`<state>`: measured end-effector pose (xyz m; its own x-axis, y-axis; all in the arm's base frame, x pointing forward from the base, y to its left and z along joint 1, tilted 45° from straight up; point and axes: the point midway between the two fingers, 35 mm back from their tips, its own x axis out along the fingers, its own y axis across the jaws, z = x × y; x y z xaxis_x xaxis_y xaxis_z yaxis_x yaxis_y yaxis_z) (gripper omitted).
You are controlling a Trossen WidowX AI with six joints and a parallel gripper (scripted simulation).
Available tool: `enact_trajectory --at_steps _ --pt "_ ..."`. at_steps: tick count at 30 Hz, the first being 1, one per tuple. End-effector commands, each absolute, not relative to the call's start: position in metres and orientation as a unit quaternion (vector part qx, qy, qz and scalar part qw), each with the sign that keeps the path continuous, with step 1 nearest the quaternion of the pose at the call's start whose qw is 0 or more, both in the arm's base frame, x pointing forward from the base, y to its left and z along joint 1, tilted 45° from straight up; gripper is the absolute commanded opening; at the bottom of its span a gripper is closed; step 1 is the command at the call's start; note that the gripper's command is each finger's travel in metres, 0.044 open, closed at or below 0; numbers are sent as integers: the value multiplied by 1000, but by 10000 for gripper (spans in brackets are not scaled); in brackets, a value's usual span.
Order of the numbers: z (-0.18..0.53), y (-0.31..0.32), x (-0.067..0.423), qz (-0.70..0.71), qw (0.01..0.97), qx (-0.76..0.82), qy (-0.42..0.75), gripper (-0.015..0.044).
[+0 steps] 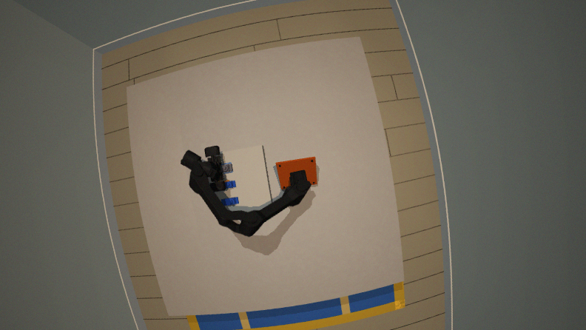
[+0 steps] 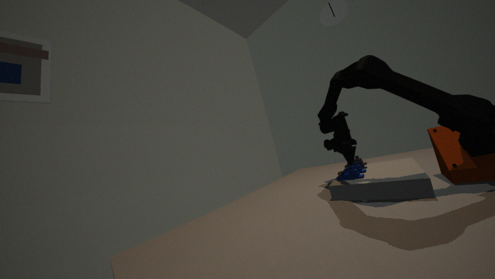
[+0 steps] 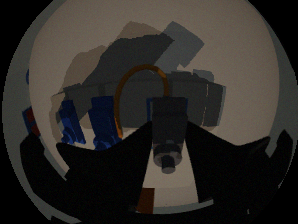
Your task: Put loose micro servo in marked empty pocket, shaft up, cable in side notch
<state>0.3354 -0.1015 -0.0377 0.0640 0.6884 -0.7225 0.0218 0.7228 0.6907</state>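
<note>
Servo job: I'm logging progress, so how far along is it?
Done: the gripper is shut on the loose micro servo. In hand: it holds the servo over the deck's edge, beside the blue servos already seated. Left: seating it with ears flat, shaft up, cable in the notch, then releasing and moving clear.

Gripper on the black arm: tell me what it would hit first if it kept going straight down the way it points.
Probably the pale deck block: the gripper, shut on the grey micro servo, points down at its edge beside the blue servos. Depth is unclear.
</note>
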Motion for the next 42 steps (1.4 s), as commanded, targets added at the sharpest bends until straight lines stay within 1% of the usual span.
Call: enact_trajectory --at_steps 1,12,19,25,30,34,39,40,42 --pt "-40 -99 336 246 674 282 636 0" --pt "-49 -91 337 246 674 282 636 0" --pt "-48 -92 335 246 674 282 636 184" --pt "-24 -113 332 245 674 282 637 187" --pt "-23 -115 329 245 674 282 637 187" --pt "-16 -127 307 241 674 284 638 293" --pt "11 -151 241 241 673 282 640 424" --pt "16 -153 229 242 673 282 640 440" --pt "20 -154 219 244 672 282 639 440"
